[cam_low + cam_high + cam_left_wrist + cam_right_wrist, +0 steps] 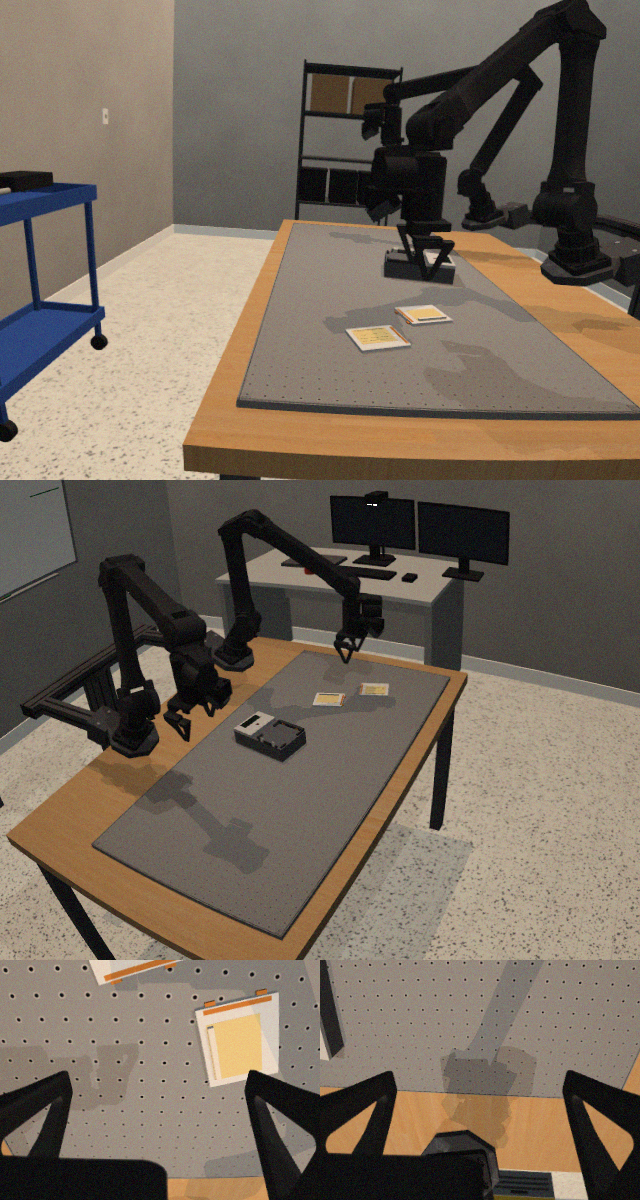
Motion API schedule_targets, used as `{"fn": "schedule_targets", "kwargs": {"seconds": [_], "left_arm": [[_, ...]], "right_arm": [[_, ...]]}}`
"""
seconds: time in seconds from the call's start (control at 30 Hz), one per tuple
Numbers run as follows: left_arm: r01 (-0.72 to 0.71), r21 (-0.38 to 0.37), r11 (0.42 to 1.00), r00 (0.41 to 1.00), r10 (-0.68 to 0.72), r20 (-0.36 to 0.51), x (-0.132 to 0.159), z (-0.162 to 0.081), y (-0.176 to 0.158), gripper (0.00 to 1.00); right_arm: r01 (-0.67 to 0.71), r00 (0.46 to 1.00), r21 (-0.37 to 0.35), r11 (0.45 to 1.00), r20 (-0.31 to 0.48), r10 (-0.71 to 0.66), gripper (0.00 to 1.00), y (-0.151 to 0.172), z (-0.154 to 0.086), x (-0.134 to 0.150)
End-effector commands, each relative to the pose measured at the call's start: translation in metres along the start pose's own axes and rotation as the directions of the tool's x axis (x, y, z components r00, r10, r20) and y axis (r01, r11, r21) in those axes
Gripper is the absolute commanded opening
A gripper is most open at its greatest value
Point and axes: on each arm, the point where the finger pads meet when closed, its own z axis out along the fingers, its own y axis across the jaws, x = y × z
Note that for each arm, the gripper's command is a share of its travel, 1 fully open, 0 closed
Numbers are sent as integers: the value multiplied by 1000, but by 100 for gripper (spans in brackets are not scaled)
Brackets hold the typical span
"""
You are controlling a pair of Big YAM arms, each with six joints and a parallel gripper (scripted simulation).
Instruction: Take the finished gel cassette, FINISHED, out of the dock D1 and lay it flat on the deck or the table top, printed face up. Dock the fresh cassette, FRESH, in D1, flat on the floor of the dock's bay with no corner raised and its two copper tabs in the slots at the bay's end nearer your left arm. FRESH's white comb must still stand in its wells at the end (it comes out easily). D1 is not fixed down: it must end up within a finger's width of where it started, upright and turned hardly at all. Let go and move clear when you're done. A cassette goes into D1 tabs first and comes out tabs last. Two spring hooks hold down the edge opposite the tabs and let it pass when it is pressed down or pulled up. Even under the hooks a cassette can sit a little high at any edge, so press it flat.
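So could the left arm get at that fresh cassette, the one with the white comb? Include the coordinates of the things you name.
Probably yes: the left gripper [356,653] [435,262] [158,1080] is open above the deck, and nothing covers FRESH [328,699] [424,314] [240,1045].

FINISHED cassette [374,689] [377,337] [132,966], farther from the dock [269,736] [417,267] [331,1020]: printed marks, none readable as text.
FRESH cassette [328,699] [423,314] [237,1040], nearer the dock: lettering cannot be made out.
Dock itself: dark display on its pale panel, no readable characters.
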Motion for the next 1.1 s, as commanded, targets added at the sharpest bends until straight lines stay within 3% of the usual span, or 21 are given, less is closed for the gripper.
{"fn": "schedule_targets", "kwargs": {"seconds": [0.0, 0.9, 1.07], "left_arm": [[-35, -21, 999, 998, 36, 50, -11, -35, 1, 98], [-35, -21, 999, 998, 36, 50, 48, -140, -33, 98], [-35, -21, 999, 998, 36, 50, 53, -149, -36, 98]], "right_arm": [[-11, 999, 18, 1000, 45, 10, 100, -4, -25, -19], [-11, 999, 18, 1000, 45, 10, 100, -4, -25, -19], [-11, 999, 18, 1000, 45, 10, 100, -4, -25, -19]]}}
